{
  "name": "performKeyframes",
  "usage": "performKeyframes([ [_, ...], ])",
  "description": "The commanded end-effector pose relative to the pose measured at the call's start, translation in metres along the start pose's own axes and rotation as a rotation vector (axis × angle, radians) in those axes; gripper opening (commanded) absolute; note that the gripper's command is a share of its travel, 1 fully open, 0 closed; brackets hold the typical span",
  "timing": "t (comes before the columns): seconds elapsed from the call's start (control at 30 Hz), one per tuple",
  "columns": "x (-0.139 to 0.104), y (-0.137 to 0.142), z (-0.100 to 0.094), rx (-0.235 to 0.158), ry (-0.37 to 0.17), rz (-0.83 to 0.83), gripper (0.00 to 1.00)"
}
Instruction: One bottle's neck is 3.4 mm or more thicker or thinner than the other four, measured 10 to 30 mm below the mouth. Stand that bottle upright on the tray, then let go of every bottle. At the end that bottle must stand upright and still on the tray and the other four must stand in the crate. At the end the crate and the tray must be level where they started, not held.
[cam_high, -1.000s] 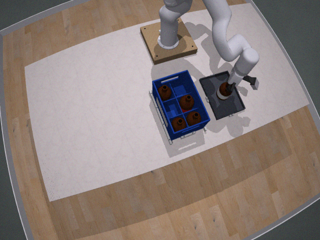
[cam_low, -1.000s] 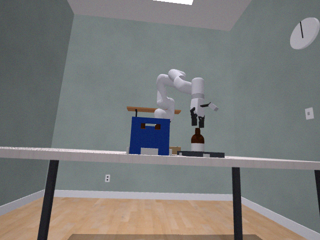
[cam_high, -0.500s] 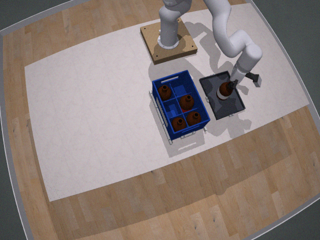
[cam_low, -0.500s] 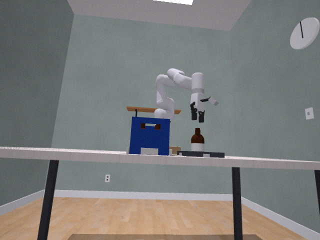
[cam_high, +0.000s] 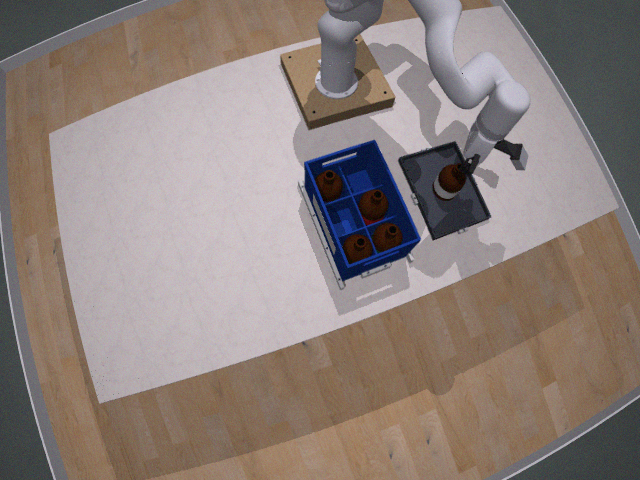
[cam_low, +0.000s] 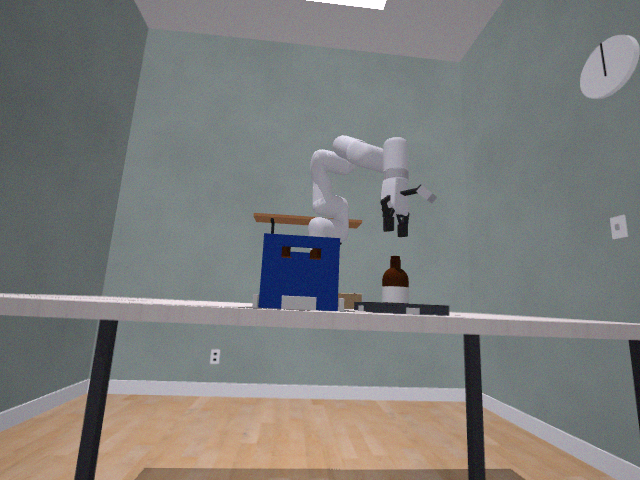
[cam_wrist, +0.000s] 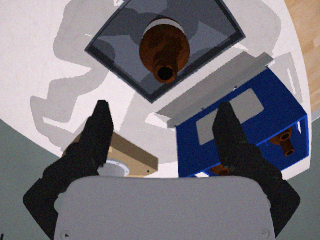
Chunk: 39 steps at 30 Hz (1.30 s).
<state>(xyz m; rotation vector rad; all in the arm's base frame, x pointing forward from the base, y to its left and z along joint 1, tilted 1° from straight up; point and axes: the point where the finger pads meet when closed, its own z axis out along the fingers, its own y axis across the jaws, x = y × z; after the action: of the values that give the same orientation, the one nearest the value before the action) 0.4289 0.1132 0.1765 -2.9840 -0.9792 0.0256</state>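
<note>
Claw (cam_low: 392, 225) is spread wide, nothing between the fingers. It hangs in the air directly over the bottle (cam_low: 394, 279), with a clear gap between the fingertips and the bottle mouth in the exterior view.

Straight below the claw: the brown bottle with a white label band stands upright on the dark tray (cam_high: 467, 217). In the wrist view the bottle (cam_wrist: 164, 50) sits roughly mid-tray, ahead of the fingers and between their lines, mouth facing up at the camera. The tray (cam_wrist: 114, 40) lies flat on the surface (cam_high: 180, 217).

To one side of the claw, just beside the tray: the blue crate (cam_high: 390, 178), also flat on the surface. The top view shows four brown bottles standing in its cells:
- one (cam_high: 329, 183) in the cell nearest the arm base
- one (cam_high: 373, 202) in the middle row on the tray side
- two (cam_high: 357, 246) (cam_high: 387, 235) side by side in the row farthest from the base

The other two cells show only blue floor. Crate and tray are near each other but not touching, as far as the top view shows.

Behind the claw: the arm's wooden base plate (cam_high: 302, 64), well apart from the tray.

Wrist view catches one crate bottle neck (cam_wrist: 286, 140) at the right edge, past the right finger.
</note>
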Motion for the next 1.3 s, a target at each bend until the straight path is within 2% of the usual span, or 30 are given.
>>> performKeyframes([
  [0.0,0.0011,0.0004,-0.0056,-0.002,0.004,0.0,1.0],
  [0.27,0.0011,0.0004,-0.0072,-0.002,0.004,0.0,1.0],
  [0.3,0.0011,0.0004,-0.0072,-0.002,0.004,0.0,0.0],
  [1.27,0.0011,0.0004,-0.0072,-0.002,0.004,0.0,0.0],
])
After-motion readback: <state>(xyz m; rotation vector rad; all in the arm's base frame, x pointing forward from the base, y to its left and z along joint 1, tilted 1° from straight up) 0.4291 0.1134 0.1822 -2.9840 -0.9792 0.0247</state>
